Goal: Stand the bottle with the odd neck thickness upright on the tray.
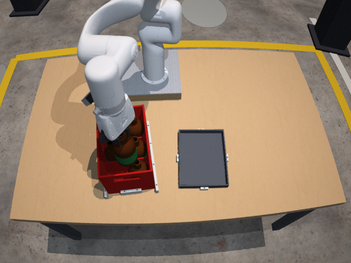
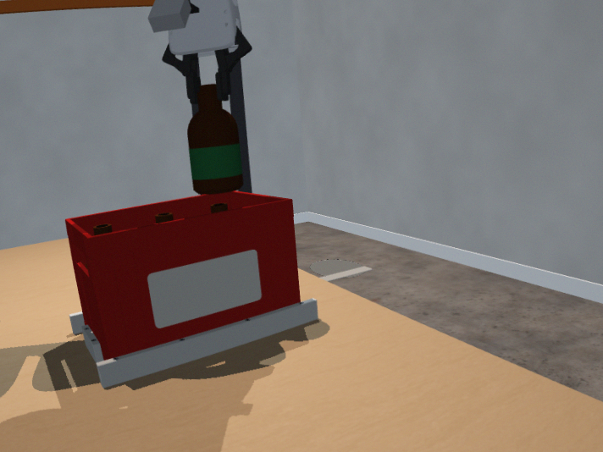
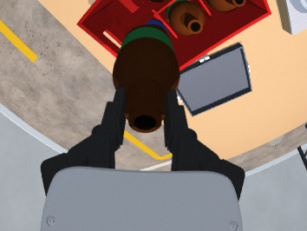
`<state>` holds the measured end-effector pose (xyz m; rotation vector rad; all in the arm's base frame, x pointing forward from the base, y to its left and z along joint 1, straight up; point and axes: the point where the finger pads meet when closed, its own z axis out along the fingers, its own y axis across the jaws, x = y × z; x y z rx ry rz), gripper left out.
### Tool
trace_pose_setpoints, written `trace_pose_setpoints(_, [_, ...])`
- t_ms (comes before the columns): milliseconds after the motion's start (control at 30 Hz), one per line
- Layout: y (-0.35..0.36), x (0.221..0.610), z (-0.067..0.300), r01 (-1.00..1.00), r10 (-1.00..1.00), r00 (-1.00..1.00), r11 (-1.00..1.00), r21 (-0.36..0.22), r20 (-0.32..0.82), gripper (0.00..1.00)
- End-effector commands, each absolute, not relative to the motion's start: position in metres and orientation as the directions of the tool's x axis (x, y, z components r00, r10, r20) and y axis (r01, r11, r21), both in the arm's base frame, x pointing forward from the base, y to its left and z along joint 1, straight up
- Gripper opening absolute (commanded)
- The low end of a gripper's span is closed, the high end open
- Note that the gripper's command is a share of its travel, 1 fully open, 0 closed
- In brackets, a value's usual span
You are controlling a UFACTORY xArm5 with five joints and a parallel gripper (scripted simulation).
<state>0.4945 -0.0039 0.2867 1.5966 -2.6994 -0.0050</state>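
We saw the pincer (image 1: 116, 138) (image 2: 207, 87) (image 3: 145, 101) closed on the neck of a brown bottle (image 1: 126, 149) (image 2: 212, 131) (image 3: 146, 69), which hung above the red crate (image 1: 127, 180) (image 2: 121, 262) (image 3: 260, 19) with a slight tilt. The tray (image 1: 202, 158) (image 2: 0, 0) stood apart on the desk.We saw the pincer (image 1: 116, 138) (image 2: 207, 87) (image 3: 145, 101) closed on the neck of a brown bottle (image 1: 126, 149) (image 2: 212, 131) (image 3: 146, 69), which hung slightly tilted above the red crate (image 1: 127, 180) (image 2: 121, 262) (image 3: 260, 19). Other bottles stood in the crate; the tray (image 1: 202, 158) (image 3: 214, 80) lay level on the desk (image 1: 255, 113) (image 2: 390, 379) (image 3: 217, 135), holding no bottle. We judged the step to be a carry, its destination uncertain, since we could not tell whether this neck was the odd one. Good handling called for the base to clear the rim and neighbouring necks, then a plumb, slow descent before release. We noted a green band on the held bottle and a pale panel (image 2: 204, 288) on the crate; neither showed readable writing or a brand.
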Motion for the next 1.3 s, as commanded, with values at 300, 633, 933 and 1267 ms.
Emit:
trace_pose_setpoints(300, [0.02,0.484,0.289,-0.876,-0.876,-0.482,0.482,0.001,0.001,0.0])
trace_pose_setpoints(633, [0.037,0.477,0.289,-0.876,-0.876,-0.482,0.482,0.001,0.001,0.0])
trace_pose_setpoints(933, [0.057,0.468,0.288,-0.876,-0.876,-0.482,0.482,0.001,0.001,0.0])
trace_pose_setpoints(1267, [0.075,0.46,0.288,-0.876,-0.876,-0.482,0.482,0.001,0.001,0.0])
